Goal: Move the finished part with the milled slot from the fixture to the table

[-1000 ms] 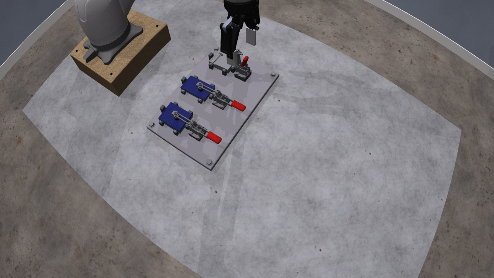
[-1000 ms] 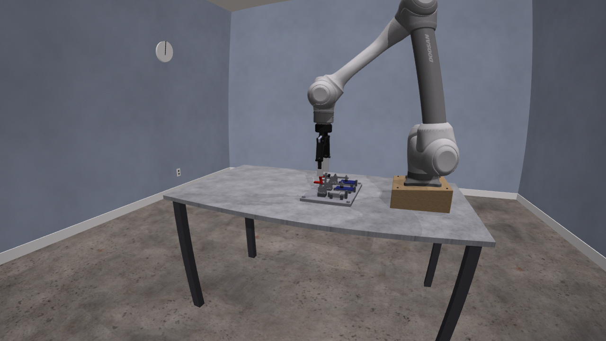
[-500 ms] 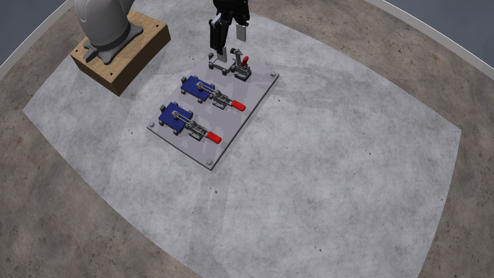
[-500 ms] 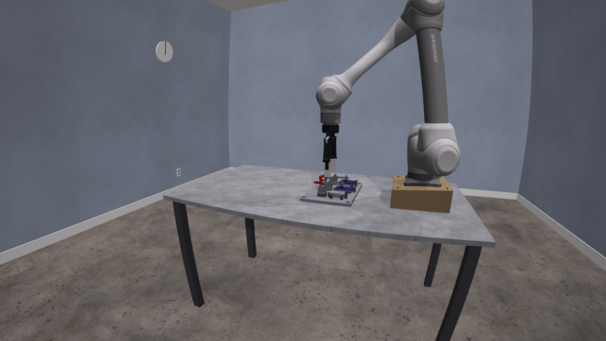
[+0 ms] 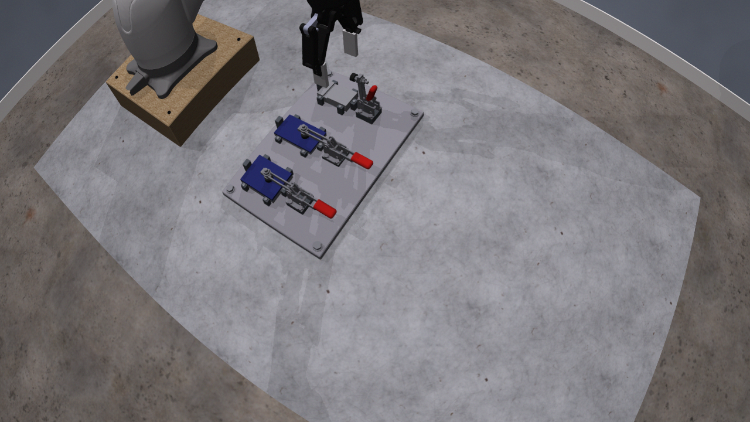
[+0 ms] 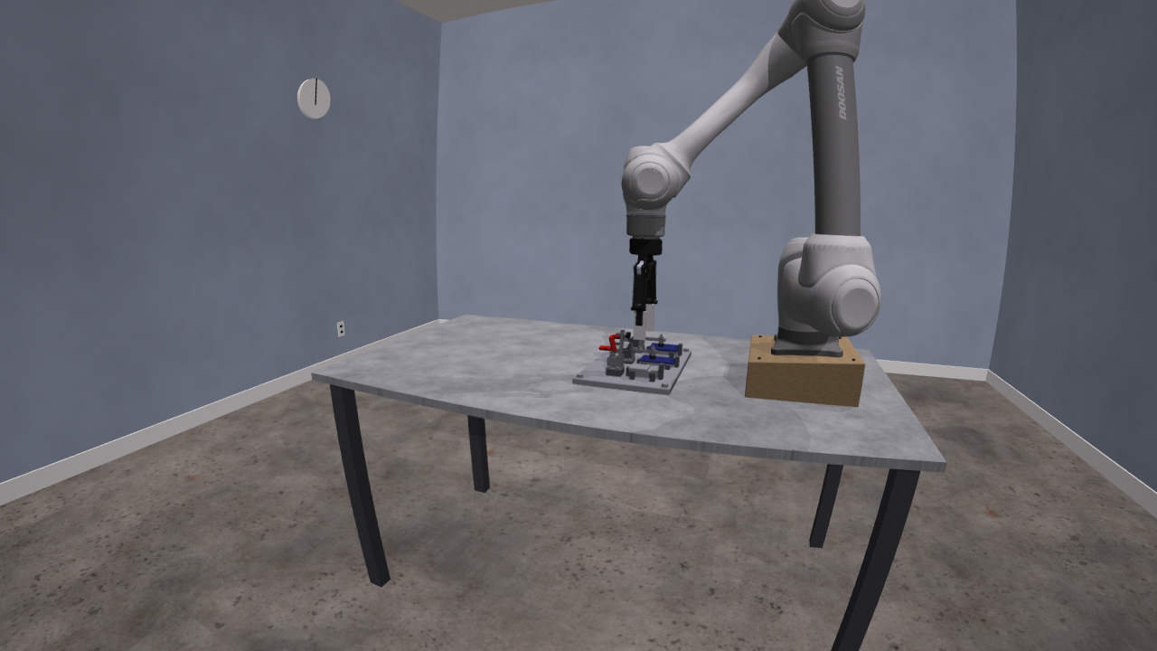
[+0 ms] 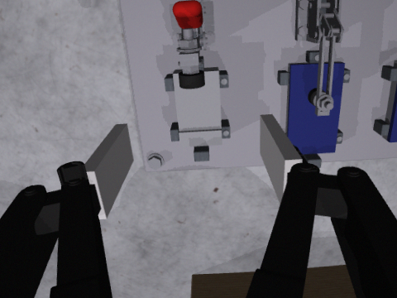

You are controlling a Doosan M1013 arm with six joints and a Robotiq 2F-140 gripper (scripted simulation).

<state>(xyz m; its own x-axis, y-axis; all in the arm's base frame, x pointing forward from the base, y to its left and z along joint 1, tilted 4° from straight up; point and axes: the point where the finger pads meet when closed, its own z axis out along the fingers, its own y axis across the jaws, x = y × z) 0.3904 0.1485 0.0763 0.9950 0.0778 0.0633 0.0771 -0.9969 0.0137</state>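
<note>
The grey fixture plate (image 5: 324, 162) carries three nests. The far nest holds the light grey finished part (image 5: 335, 94), and its clamp is swung open with the red handle (image 5: 371, 93) standing upright. In the wrist view the part (image 7: 198, 108) lies between its stops, with the red handle (image 7: 188, 13) beyond it. Two blue blanks (image 5: 297, 133) (image 5: 266, 176) sit in the other nests with clamp arms lying on them and red handles down. My gripper (image 5: 337, 57) hangs open and empty above the finished part; its fingers straddle the plate's near edge, touching nothing.
The robot base stands on a wooden block (image 5: 183, 78) left of the plate. A blue blank (image 7: 313, 108) lies close to my right finger in the wrist view. Grey table top (image 5: 471, 251) stretches to the right of and in front of the plate.
</note>
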